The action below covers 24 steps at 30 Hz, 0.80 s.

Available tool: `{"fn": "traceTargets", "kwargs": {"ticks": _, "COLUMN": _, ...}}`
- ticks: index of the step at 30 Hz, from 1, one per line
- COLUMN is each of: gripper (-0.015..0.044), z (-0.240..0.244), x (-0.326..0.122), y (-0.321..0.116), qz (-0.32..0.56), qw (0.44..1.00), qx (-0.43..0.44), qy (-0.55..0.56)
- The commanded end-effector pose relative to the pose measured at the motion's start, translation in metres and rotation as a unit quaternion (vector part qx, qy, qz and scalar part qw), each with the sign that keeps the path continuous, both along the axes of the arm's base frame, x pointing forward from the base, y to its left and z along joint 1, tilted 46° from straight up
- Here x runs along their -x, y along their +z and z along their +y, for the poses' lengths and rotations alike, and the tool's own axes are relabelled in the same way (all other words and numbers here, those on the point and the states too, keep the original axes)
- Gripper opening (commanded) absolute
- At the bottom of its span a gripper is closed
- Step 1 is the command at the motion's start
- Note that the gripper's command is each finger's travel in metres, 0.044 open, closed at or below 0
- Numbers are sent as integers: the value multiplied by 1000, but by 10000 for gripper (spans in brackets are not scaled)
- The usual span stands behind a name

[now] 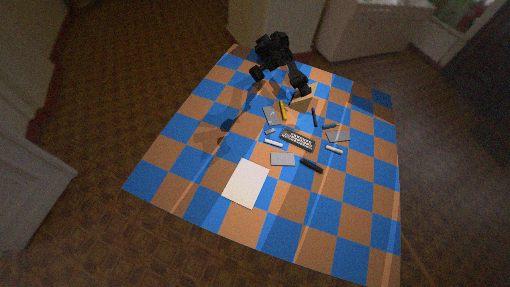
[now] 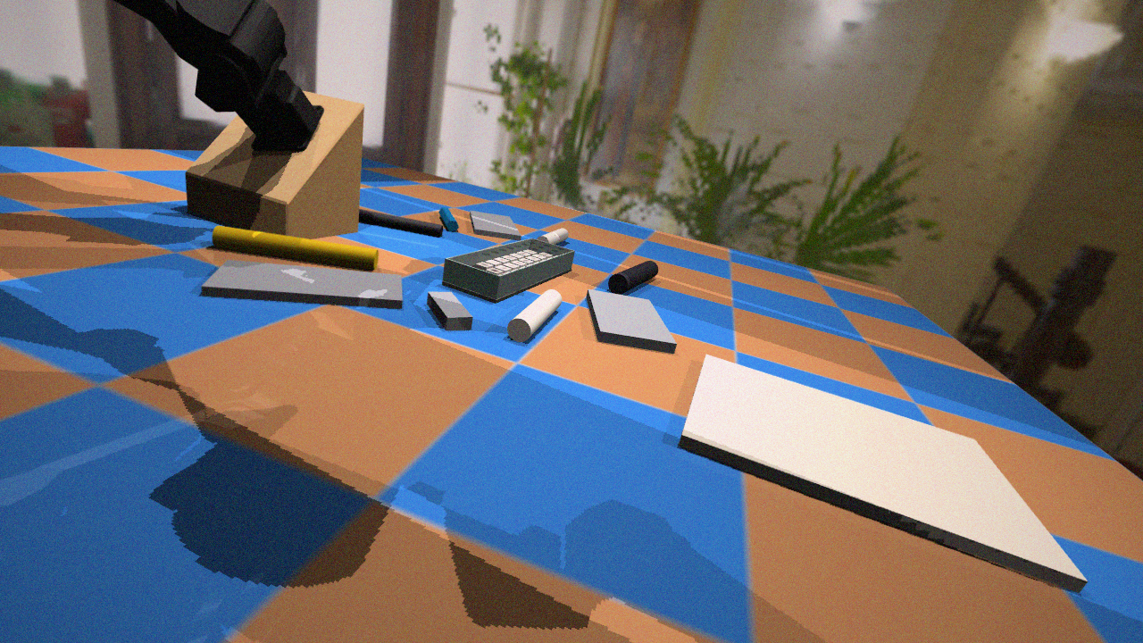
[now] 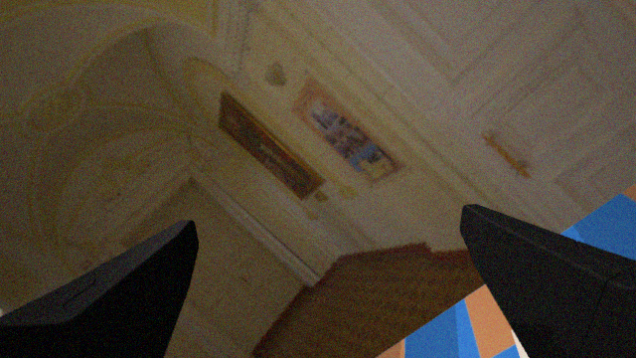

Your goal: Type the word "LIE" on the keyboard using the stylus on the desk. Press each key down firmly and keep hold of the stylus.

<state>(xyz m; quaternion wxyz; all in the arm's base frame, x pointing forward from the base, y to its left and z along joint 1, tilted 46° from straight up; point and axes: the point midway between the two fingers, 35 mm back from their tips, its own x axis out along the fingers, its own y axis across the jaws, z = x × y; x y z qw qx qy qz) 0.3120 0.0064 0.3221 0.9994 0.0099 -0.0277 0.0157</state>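
Note:
The keyboard lies mid-table, dark with pale keys; their letters are too small to read. A slim black pen with a blue end and a short blue tool with a thin tip lie behind and beside it. I cannot tell for certain which is the stylus. My gripper is open, its black fingers wide apart with nothing between them in the wrist view. It points out over the table edge towards a wall, away from the keyboard. Its fingers are hard to make out in the top and exterior views.
The black arm rises at the back, partly over a wooden wedge block. A yellow cylinder and several grey slabs and cylinders lie around the keyboard. A large white board lies farther off.

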Motion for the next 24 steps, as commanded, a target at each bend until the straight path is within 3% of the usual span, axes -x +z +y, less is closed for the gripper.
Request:
{"fn": "traceTargets", "kwargs": {"ticks": 1, "gripper": 414, "z": 0, "x": -1, "y": -1, "qz": 3, "qw": 1000, "qx": -1, "qy": 0}}
{"fn": "traceTargets", "kwargs": {"ticks": 5, "gripper": 309, "z": -1, "x": -20, "y": -31, "qz": 69, "qw": 997, "qx": -22, "qy": -11}}
{"fn": "traceTargets", "kwargs": {"ticks": 17, "gripper": 0, "z": -6, "x": -64, "y": -212, "qz": 408, "qw": 900, "qx": -69, "qy": -133}}
{"fn": "traceTargets", "kwargs": {"ticks": 24, "gripper": 0, "z": -13, "x": -45, "y": -306, "qz": 553, "qw": 802, "qx": -20, "qy": -224}}
